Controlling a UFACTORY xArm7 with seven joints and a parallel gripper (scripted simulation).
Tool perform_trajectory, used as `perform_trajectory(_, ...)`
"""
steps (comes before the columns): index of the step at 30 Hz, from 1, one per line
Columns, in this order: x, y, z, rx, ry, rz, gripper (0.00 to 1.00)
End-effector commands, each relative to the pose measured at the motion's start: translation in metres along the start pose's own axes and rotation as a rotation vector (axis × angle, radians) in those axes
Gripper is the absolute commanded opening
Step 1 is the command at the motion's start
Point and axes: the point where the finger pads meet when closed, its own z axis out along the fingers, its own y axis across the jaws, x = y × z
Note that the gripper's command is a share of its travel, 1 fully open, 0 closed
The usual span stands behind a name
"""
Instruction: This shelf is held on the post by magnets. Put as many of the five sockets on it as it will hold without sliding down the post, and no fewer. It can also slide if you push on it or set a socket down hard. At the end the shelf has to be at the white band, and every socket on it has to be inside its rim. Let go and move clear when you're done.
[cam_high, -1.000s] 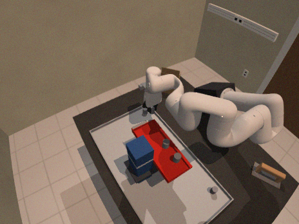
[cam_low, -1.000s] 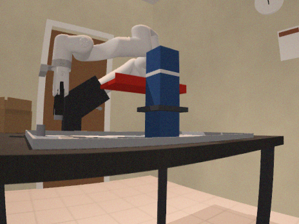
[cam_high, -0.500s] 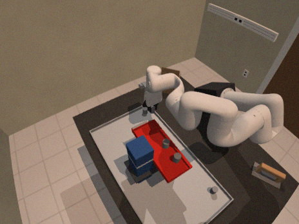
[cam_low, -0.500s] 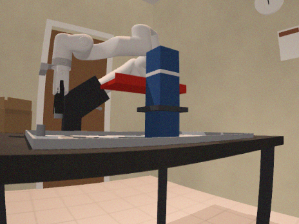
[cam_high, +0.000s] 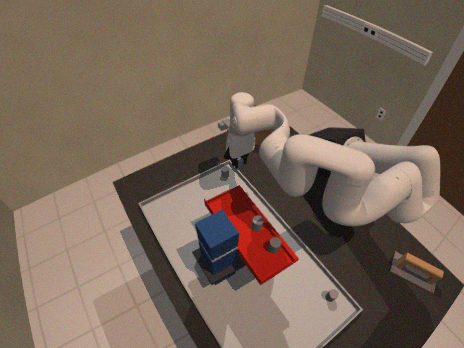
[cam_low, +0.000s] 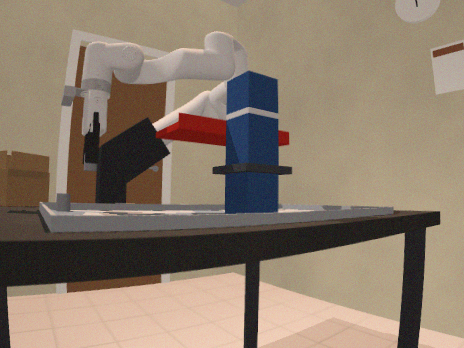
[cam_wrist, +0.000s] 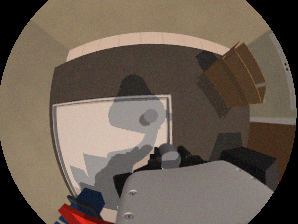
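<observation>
Top view cuts off the tray's (cam_high: 175, 286) near end.

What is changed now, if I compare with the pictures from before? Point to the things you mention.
The gripper (cam_high: 239, 162) (cam_low: 91, 162) (cam_wrist: 167, 154) has moved upward, with a socket (cam_low: 90, 167) (cam_wrist: 171, 160) between its fingers. The red shelf (cam_high: 265, 260) (cam_low: 200, 131) (cam_wrist: 75, 215), below the white band (cam_high: 222, 254) (cam_low: 252, 112), and its two sockets (cam_high: 257, 223) (cam_high: 274, 245) show no visible change.
</observation>
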Motion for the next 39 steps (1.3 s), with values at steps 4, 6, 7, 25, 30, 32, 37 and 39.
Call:
perform_trajectory(4,0.001,0.010,-0.030,0.002,0.006,0.000,0.00)
perform_trajectory(6,0.001,0.013,-0.039,0.002,0.006,0.000,0.00)
perform_trajectory(7,0.001,0.015,-0.043,0.002,0.006,0.000,0.00)
perform_trajectory(25,0.001,0.041,-0.113,0.002,0.006,0.000,0.00)
perform_trajectory(30,0.001,0.044,-0.123,0.002,0.006,0.000,0.00)
perform_trajectory(32,0.001,0.047,-0.129,0.002,0.006,0.000,0.00)
perform_trajectory(37,0.001,0.051,-0.141,0.002,0.006,0.000,0.00)
perform_trajectory(39,0.001,0.053,-0.145,0.002,0.006,0.000,0.00)
